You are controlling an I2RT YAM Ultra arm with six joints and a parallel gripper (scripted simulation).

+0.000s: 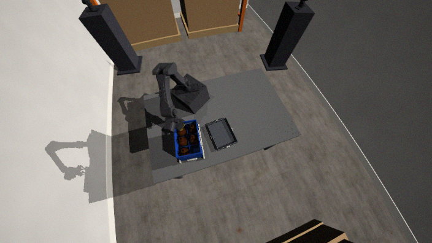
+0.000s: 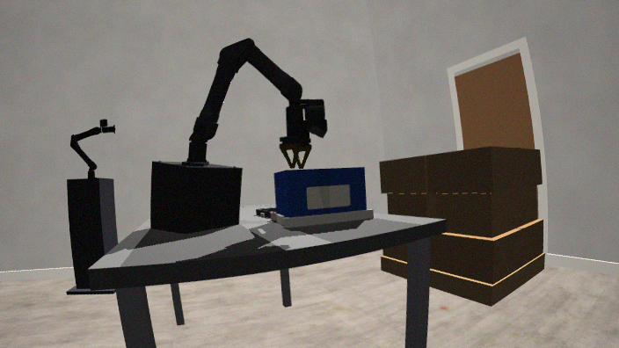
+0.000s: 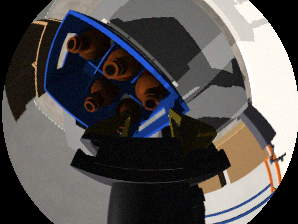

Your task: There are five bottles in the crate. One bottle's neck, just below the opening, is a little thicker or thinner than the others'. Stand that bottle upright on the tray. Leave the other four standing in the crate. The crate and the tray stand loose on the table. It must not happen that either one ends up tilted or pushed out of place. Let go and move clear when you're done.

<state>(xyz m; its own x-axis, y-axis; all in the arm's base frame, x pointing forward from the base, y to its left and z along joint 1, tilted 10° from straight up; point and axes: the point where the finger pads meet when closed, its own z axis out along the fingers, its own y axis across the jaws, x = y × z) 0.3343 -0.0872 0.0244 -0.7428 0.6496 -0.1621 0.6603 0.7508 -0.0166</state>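
Note:
A blue crate (image 1: 188, 140) stands on the grey table and holds several brown bottles (image 1: 183, 140) standing upright; the crate also shows in the side view (image 2: 320, 191) and the wrist view (image 3: 107, 72). A dark, empty tray (image 1: 221, 134) lies just right of the crate. My gripper (image 2: 296, 163) hangs just above the crate's rim at its near-arm end, fingers pointing down and partly open, with nothing between them. In the wrist view the fingers sit over the bottle (image 3: 121, 110) in the nearest cell. The bottle necks are too small to compare.
The arm's black base block (image 1: 190, 96) stands behind the crate. Two black camera pillars (image 1: 108, 38) (image 1: 286, 35) stand on the floor behind the table. Stacked brown cartons (image 2: 462, 220) stand off the table's side.

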